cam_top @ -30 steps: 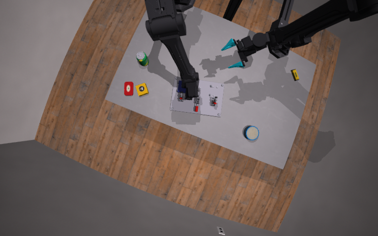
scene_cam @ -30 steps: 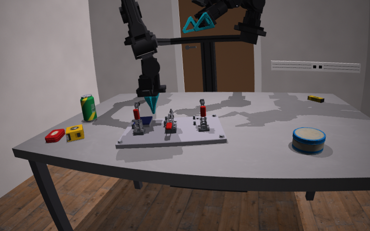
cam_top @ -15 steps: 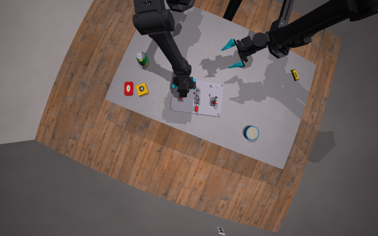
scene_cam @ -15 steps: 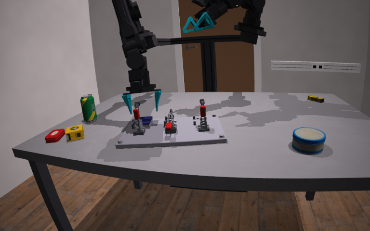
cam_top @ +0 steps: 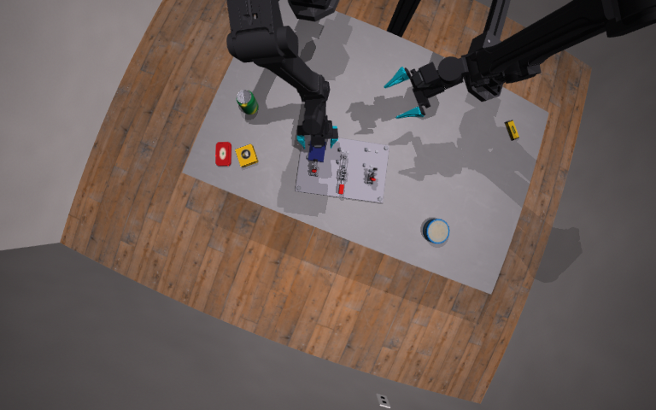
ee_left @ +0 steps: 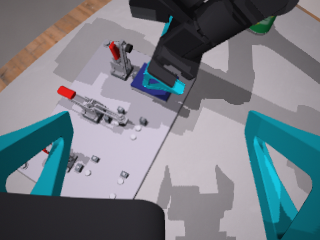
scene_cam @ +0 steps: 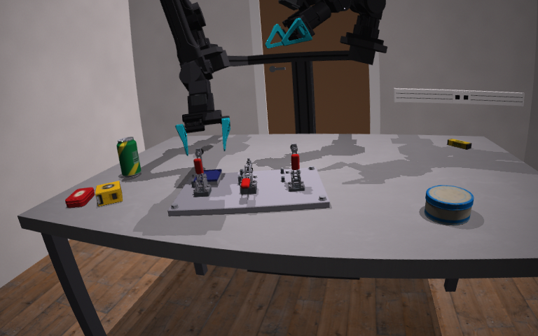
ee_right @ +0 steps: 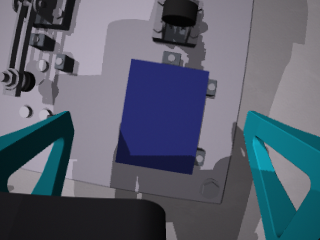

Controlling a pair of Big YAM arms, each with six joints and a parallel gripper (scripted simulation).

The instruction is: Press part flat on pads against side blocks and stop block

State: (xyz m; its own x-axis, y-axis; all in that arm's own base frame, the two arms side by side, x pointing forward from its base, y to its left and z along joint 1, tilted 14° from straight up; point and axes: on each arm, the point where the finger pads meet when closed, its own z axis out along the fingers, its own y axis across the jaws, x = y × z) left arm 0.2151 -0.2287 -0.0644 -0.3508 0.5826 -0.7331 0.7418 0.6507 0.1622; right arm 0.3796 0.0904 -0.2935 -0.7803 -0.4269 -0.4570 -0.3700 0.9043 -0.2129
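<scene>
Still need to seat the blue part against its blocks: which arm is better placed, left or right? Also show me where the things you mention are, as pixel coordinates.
Right, I'd say. Its open gripper (cam_top: 318, 141) (scene_cam: 204, 152) (ee_right: 159, 114) hangs over the blue part (cam_top: 316, 153) (scene_cam: 213, 175) (ee_left: 151, 82) (ee_right: 162, 117); the left gripper (cam_top: 390, 102) (scene_cam: 274, 45) (ee_left: 158, 121) is off to one side, beyond the fixture's edge.

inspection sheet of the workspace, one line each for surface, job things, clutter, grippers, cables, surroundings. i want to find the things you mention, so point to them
surface: grey table top (cam_top: 464, 193) (scene_cam: 356, 237), no spills seen
job's things: blue part (cam_top: 316, 154) (scene_cam: 213, 175) (ee_left: 150, 82) (ee_right: 162, 117) on the fixture (cam_top: 360, 193) (scene_cam: 270, 201) (ee_left: 125, 150) (ee_right: 95, 95), by its blocks; full contact cannot be told
clutter: green can (cam_top: 248, 102) (scene_cam: 129, 157) (ee_left: 262, 24), red tin (cam_top: 223, 154) (scene_cam: 79, 197), yellow tape measure (cam_top: 246, 155) (scene_cam: 108, 193), round tin (cam_top: 436, 231) (scene_cam: 448, 204), small yellow box (cam_top: 512, 130) (scene_cam: 459, 143)
grippers: left gripper (cam_top: 402, 96) (scene_cam: 274, 44) open, off the fixture; right gripper (cam_top: 317, 143) (scene_cam: 205, 152) open, above the part
cables: nothing seen
surroundings: wood floor (cam_top: 271, 299) (scene_cam: 253, 309), brown door (scene_cam: 333, 99), grey walls (cam_top: 48, 120) (scene_cam: 190, 23)
</scene>
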